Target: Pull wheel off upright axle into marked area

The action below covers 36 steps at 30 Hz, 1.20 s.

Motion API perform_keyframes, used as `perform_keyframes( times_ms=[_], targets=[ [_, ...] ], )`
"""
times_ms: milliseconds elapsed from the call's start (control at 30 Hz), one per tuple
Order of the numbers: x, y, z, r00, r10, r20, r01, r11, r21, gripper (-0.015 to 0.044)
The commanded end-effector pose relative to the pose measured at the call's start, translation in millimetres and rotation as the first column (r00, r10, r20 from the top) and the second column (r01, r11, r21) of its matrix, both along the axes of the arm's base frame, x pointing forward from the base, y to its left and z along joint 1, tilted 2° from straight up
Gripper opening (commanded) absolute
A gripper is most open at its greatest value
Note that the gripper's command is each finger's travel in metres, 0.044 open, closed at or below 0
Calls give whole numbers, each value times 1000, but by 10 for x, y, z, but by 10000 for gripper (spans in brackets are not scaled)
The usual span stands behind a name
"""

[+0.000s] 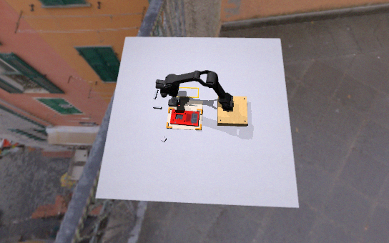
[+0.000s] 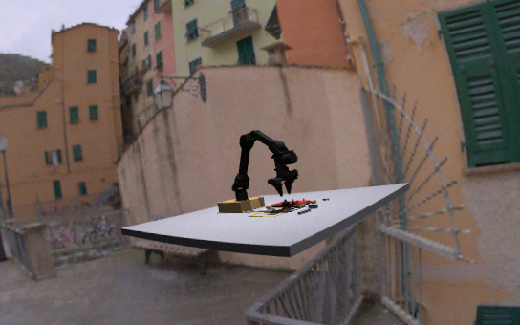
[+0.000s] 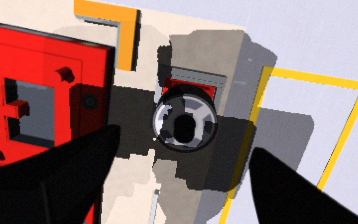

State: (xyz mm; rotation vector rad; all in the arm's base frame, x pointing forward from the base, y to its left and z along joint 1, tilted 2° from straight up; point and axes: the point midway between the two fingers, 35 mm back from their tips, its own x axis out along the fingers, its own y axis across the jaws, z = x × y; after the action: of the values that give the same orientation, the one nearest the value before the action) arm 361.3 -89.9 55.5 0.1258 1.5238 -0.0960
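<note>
Approach step: black parallel-jaw gripper (image 3: 182, 167) spread apart, holding nothing, hovering above small dark wheel with silvery hub (image 3: 184, 125) seated on upright axle beside yellow-outlined marked area (image 3: 305, 130); next likely: descend straight, centre wheel between fingers, close.
</note>
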Motion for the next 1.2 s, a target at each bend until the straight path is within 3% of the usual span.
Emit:
perform_keyframes(
  times_ms=[0, 167, 300, 567, 767, 1167],
  targets=[
    [-52, 22, -402, 1000, 6, -23, -5, 1000, 11, 300],
    [-48, 22, -468, 1000, 6, -23, -5, 1000, 11, 300],
    [-71, 19, -440, 999, 0, -39, 0, 1000, 10, 195],
    [-71, 19, -440, 999, 0, -39, 0, 1000, 10, 142],
    [-70, 18, -429, 999, 0, -38, 0, 1000, 10, 0],
    [-69, 16, -390, 999, 1, -37, -1, 1000, 10, 0]
  ],
)
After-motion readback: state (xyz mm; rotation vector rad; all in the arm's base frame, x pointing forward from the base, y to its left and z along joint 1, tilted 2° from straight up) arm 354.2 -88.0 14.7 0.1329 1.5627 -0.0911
